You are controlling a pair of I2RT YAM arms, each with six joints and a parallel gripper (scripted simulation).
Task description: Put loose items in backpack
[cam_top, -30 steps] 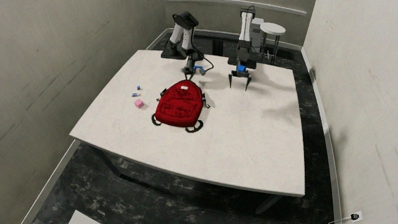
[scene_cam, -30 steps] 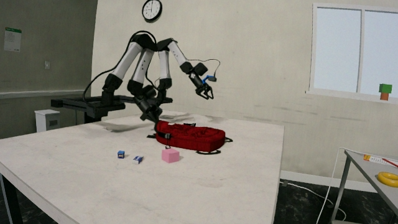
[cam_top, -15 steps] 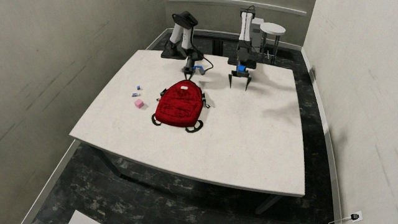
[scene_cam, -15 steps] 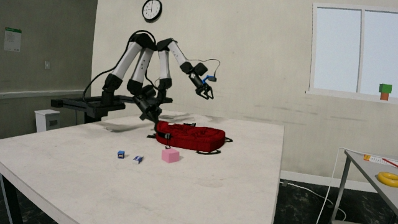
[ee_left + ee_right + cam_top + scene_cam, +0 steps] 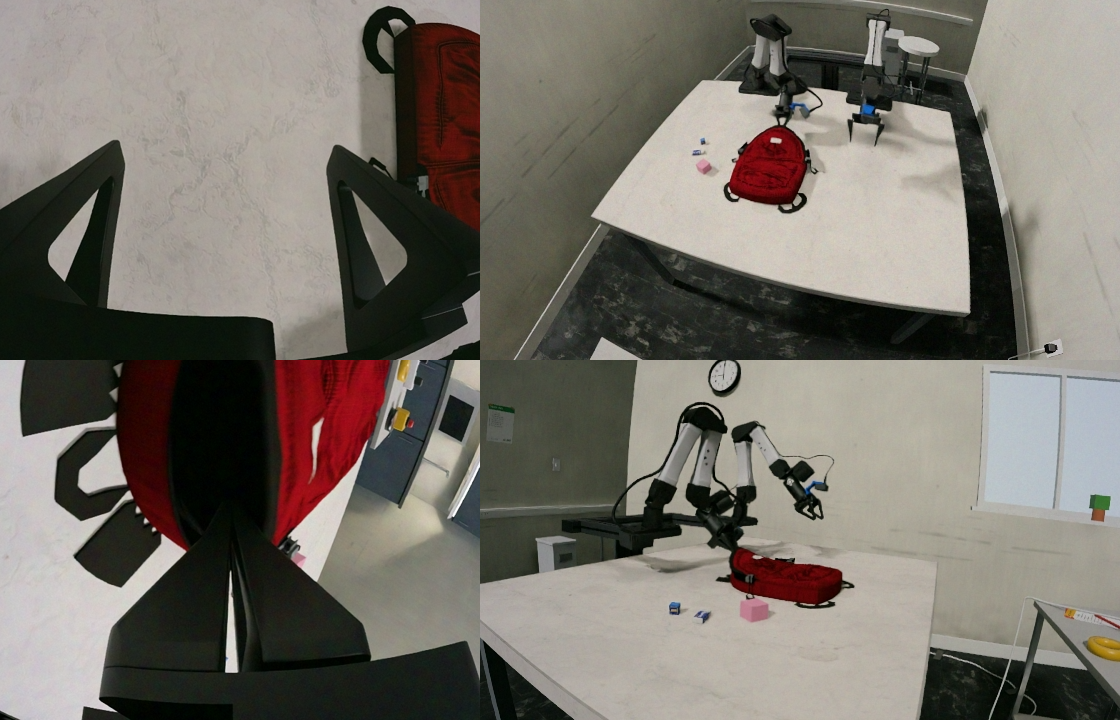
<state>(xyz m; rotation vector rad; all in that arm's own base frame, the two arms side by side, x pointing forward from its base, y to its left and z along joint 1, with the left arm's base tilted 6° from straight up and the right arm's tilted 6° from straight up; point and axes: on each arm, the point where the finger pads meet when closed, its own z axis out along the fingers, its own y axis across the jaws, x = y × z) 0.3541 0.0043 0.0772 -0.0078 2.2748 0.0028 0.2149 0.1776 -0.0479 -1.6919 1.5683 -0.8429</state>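
The red backpack [image 5: 767, 170] [image 5: 790, 580] [image 5: 449, 116] [image 5: 143, 437] lies flat. Its dark opening [image 5: 224, 437] gapes beneath the red flap [image 5: 298, 456] in the right wrist view. My right gripper [image 5: 231, 512] [image 5: 781, 124] is shut and empty, its tips at the mouth of the opening; how deep they reach is hidden. My left gripper [image 5: 226, 153] [image 5: 864, 142] is open and empty, above the table beside the backpack. A pink cube [image 5: 703, 166] [image 5: 754, 609], a blue-and-white block [image 5: 697, 152] [image 5: 702, 617] and a small blue cube [image 5: 703, 141] [image 5: 674, 608] lie on the table.
The white table [image 5: 860, 240] [image 5: 790, 680] bears everything. Black straps [image 5: 798, 204] [image 5: 69, 472] stick out around the backpack. A side table [image 5: 1055, 625] with a yellow ring [image 5: 1102, 648] stands apart. A round stool [image 5: 918, 46] stands behind the arms.
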